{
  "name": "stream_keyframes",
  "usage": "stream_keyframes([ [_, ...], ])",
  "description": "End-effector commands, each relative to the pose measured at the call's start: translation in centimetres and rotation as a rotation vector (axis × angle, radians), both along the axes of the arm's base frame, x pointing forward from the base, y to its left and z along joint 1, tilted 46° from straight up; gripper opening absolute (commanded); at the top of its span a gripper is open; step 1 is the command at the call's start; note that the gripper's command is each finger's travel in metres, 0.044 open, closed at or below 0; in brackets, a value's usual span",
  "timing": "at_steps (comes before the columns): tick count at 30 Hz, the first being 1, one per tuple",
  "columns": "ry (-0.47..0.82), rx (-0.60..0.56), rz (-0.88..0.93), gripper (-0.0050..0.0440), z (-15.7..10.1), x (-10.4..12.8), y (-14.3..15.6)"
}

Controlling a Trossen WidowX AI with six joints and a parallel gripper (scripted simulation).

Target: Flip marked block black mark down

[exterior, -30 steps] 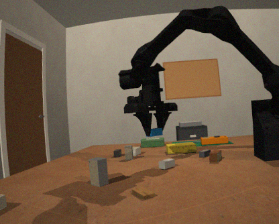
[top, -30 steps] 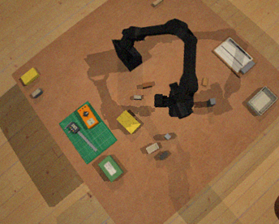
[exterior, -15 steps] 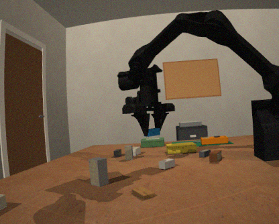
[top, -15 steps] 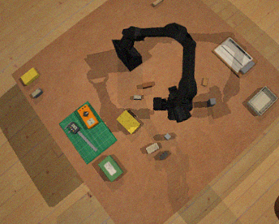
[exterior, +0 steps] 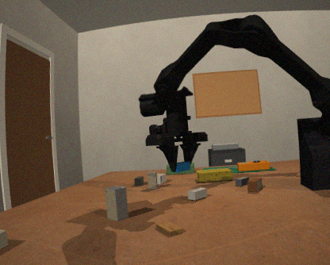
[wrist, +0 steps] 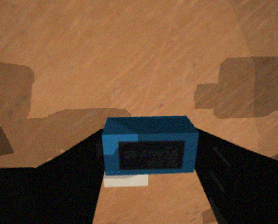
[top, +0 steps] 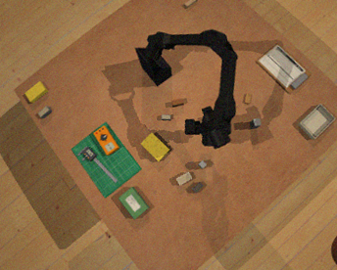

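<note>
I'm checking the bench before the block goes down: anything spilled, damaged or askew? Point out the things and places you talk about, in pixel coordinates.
Nothing looks spilled or damaged. Only the caliper (top: 104, 170) seems slightly untidy, lying at a slant across the green cutting mat (top: 124, 168) (exterior: 274, 169).
</note>
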State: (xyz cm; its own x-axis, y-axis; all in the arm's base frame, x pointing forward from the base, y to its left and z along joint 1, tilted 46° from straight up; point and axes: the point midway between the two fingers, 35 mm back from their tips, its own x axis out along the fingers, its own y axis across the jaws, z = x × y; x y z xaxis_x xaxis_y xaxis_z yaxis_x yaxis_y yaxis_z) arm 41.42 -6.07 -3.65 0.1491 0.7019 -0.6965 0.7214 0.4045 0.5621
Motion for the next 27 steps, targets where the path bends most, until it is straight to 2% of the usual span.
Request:
stream_keyframes([
  [1,-0.002,0.002,-0.003,-0.0050,-0.5,0.3,0.9],
  [12,-0.002,0.001,-0.003,-0.0050,-2.7,0.7,3.0],
  [27,-0.045,-0.054,-0.030,-0.0050,-1.9,1.2,2.8],
])
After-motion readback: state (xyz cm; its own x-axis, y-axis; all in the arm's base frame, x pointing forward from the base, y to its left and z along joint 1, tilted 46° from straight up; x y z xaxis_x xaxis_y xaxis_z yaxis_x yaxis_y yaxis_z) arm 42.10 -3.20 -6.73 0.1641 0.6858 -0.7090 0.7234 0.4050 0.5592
